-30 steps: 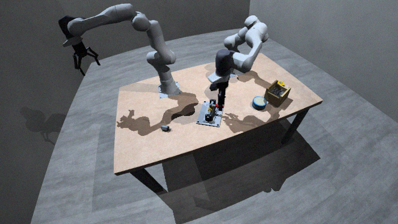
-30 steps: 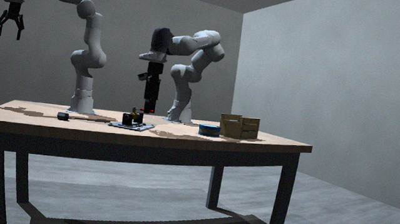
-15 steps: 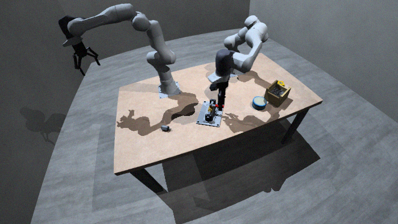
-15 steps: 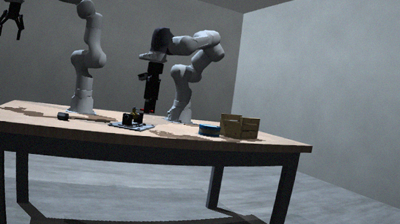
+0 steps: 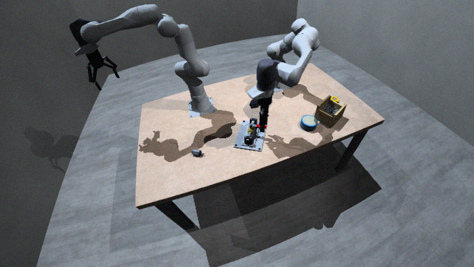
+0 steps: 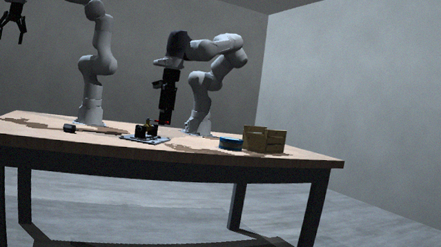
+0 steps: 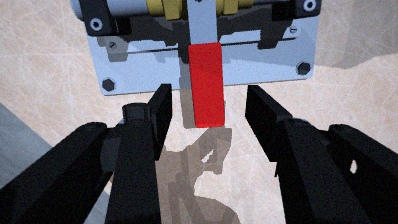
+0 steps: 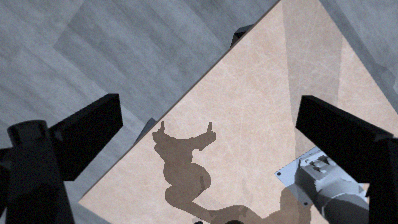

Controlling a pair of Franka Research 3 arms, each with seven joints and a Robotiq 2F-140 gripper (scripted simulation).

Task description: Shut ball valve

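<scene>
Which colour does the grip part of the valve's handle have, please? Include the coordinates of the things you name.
The handle's grip (image 5: 260, 126) (image 6: 161, 122) (image 7: 206, 85) is plain red, seen best in the left wrist view.

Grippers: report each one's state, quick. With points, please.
Left gripper (image 5: 263, 130) (image 6: 164, 123) (image 7: 209, 122): partly open, holding nothing; red handle (image 7: 207, 85) between its fingers.
Right gripper (image 5: 109, 83) (image 6: 9, 41) (image 8: 209, 112): wide open, holding nothing.
</scene>
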